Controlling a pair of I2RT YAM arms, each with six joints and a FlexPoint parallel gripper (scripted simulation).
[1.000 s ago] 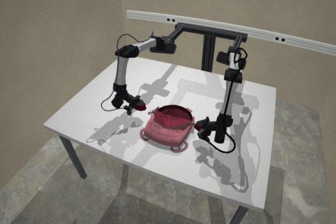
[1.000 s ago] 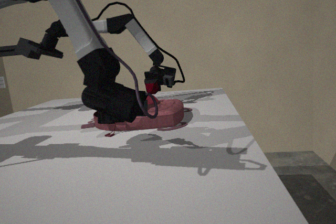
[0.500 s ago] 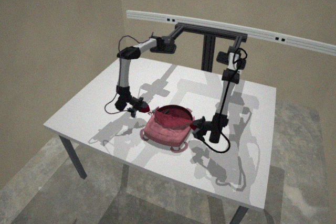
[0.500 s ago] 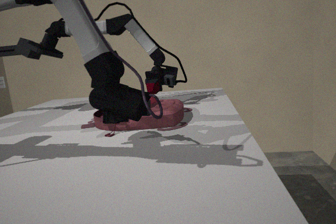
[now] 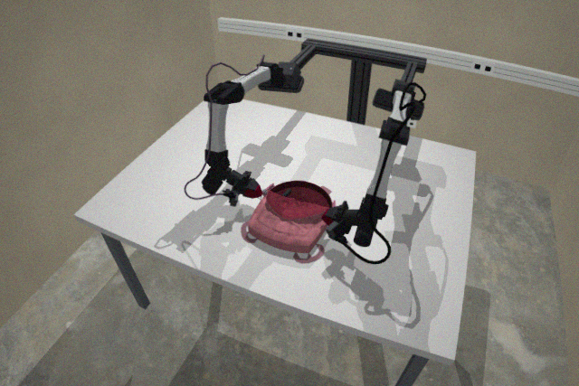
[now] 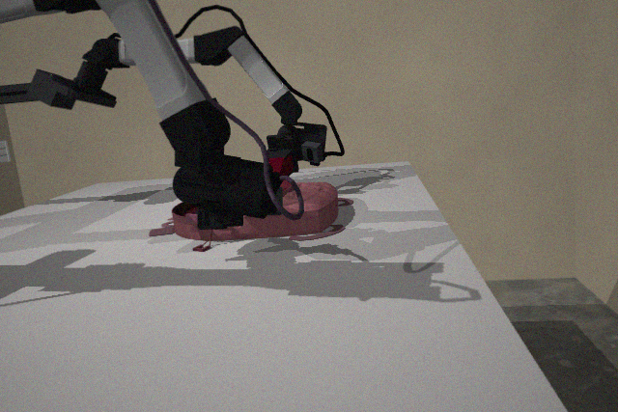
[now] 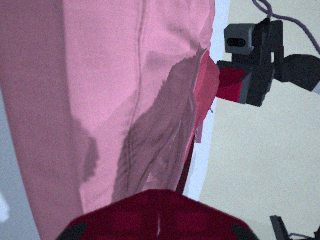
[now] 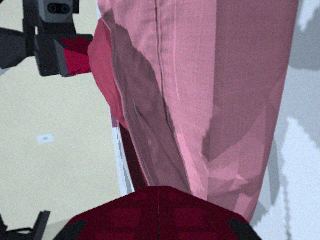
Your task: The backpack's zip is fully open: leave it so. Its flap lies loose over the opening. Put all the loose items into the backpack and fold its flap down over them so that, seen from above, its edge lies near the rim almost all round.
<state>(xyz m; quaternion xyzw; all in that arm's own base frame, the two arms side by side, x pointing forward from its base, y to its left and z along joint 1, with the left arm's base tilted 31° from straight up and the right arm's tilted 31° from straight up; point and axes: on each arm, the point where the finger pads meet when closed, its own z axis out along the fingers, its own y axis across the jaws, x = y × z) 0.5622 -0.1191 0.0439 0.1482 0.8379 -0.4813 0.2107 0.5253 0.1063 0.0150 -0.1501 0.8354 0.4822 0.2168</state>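
Likely trouble: left end effector and right end effector, both closed tight, push unevenly; flap skews, or bag slides
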